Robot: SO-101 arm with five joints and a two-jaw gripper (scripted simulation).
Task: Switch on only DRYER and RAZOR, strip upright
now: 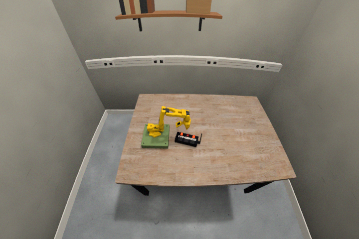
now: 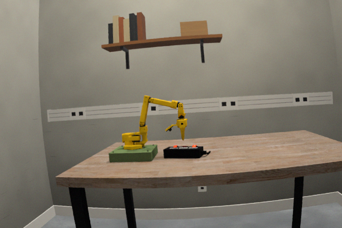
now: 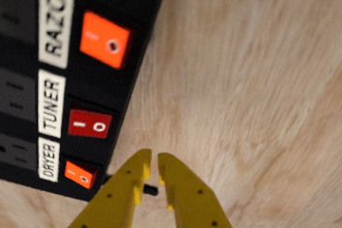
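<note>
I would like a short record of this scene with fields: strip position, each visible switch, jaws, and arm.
strip: black power strip on the wooden table, labels and switches facing up
DRYER switch: bright orange, lit
TUNER switch: dark red, unlit
RAZOR switch: bright orange, lit
gripper: jaws shut, holding nothing, above the table beside the strip
arm base: green plate next to the strip

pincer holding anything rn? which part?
Nothing is held. The yellow pincer is shut on air, above the wooden table, beside the black power strip.
</note>
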